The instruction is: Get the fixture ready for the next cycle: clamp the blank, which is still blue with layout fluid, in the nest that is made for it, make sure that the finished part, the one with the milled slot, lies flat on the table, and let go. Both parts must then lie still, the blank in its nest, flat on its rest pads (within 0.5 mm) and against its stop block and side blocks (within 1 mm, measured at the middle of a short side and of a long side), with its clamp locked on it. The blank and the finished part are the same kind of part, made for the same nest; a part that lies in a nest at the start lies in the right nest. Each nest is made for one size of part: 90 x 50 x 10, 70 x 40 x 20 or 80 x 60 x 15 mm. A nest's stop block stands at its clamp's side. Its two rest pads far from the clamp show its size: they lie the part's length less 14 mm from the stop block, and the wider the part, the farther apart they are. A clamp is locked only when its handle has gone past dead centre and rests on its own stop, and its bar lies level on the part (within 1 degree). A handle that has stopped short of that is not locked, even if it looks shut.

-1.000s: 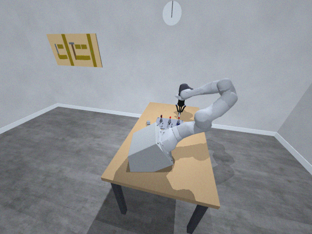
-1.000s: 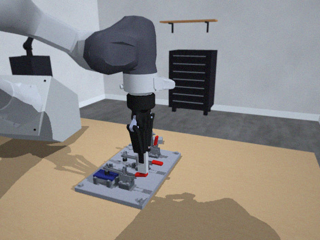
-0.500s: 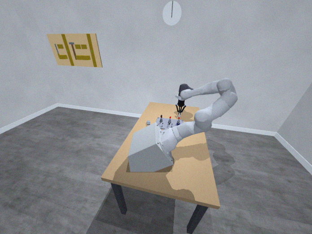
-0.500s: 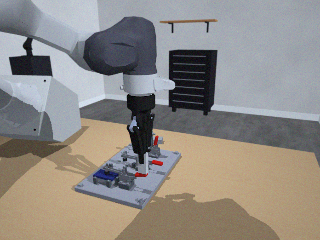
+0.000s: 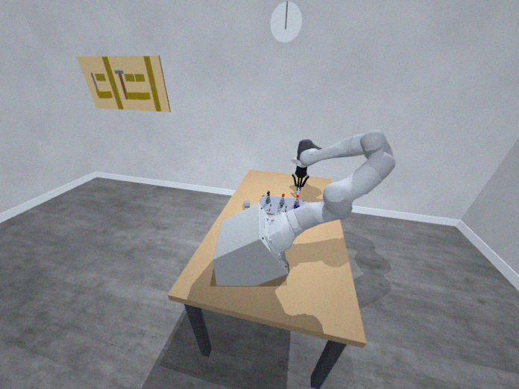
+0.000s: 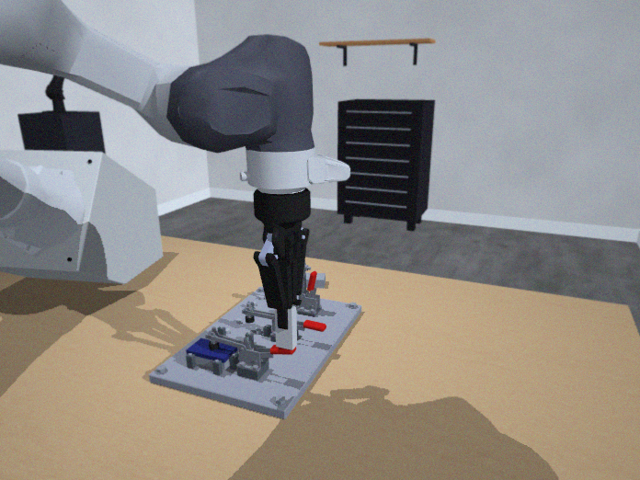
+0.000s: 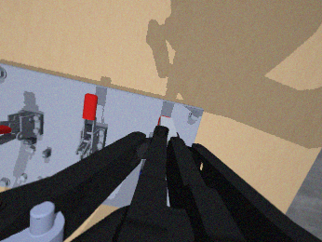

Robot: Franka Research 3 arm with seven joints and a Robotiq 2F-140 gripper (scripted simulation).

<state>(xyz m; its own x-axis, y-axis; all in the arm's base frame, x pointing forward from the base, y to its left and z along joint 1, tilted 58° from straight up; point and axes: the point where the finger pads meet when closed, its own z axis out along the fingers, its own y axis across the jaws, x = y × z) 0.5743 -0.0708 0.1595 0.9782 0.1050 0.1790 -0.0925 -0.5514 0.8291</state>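
Observation:
The grey fixture plate (image 6: 336, 323) (image 5: 262, 201) (image 7: 56, 88) carries three toggle clamps. The blue blank (image 6: 206, 349) (image 5: 294, 206) lies in the nest at the plate's near left end, with the clamp's bar and black pad (image 6: 212, 345) on top of it. My gripper (image 6: 285, 340) (image 5: 297, 193) (image 7: 164, 127) is shut and empty, pointing straight down. Its tips rest on that clamp's red handle (image 6: 283, 350) (image 7: 160, 120), which lies low over the plate. A small grey block (image 5: 246, 204), likely the finished part, lies on the table beyond the plate's other end; I cannot make out its slot.
The middle clamp's red handle (image 6: 314, 325) (image 7: 89, 106) lies level. The far clamp's handle (image 6: 312, 280) stands upright. The robot's grey base housing (image 5: 247, 247) (image 6: 77, 216) stands on the table close to the plate. A black drawer cabinet (image 6: 384, 160) stands at the wall.

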